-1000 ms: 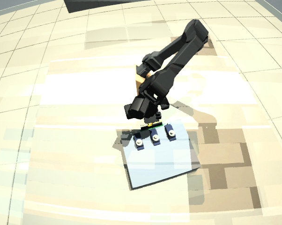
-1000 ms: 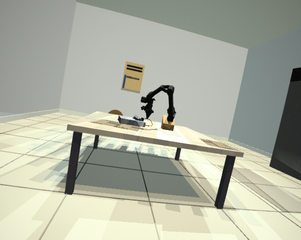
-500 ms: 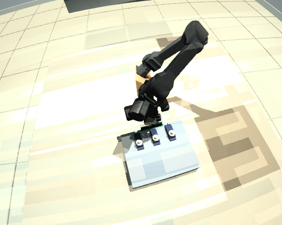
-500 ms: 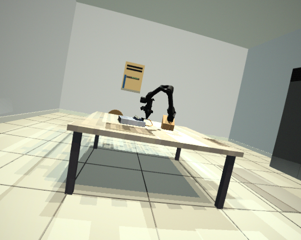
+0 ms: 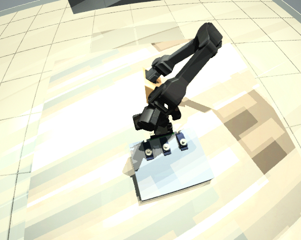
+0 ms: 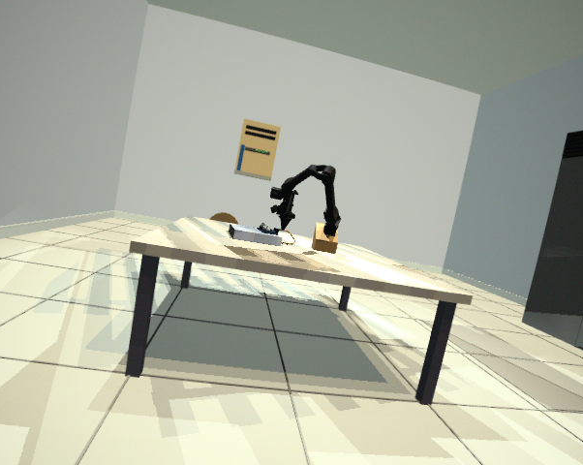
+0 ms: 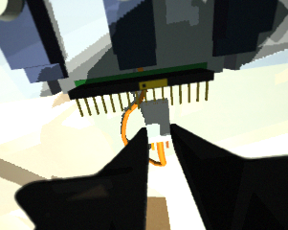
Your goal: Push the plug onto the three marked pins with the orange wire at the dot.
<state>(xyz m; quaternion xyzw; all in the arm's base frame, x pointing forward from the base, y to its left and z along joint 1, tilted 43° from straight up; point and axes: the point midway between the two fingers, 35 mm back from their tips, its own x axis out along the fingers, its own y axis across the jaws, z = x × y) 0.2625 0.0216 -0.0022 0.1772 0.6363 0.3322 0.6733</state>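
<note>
My gripper (image 7: 158,130) (image 6: 284,228) is shut on the small grey plug (image 7: 156,114), whose front end points at the pin row. The plug looks roughly square to the row (image 7: 105,103). Its front end overlaps the pin tips below the yellow band (image 7: 158,83); whether any pin is inside a hole, or the heights match, I cannot tell. The band's dark dot (image 7: 144,85) is at its left end. The orange lead (image 7: 123,122) (image 6: 293,238) loops left of the plug towards the holder (image 5: 176,167) (image 6: 254,234). In the top view the arm hides the plug.
Three dark blue blocks with white round tops, one of them here (image 5: 182,142), stand along the holder's pin edge. A wooden block (image 6: 324,238) stands at the arm's base on the table (image 6: 301,263). More pins lie on both sides of the plug.
</note>
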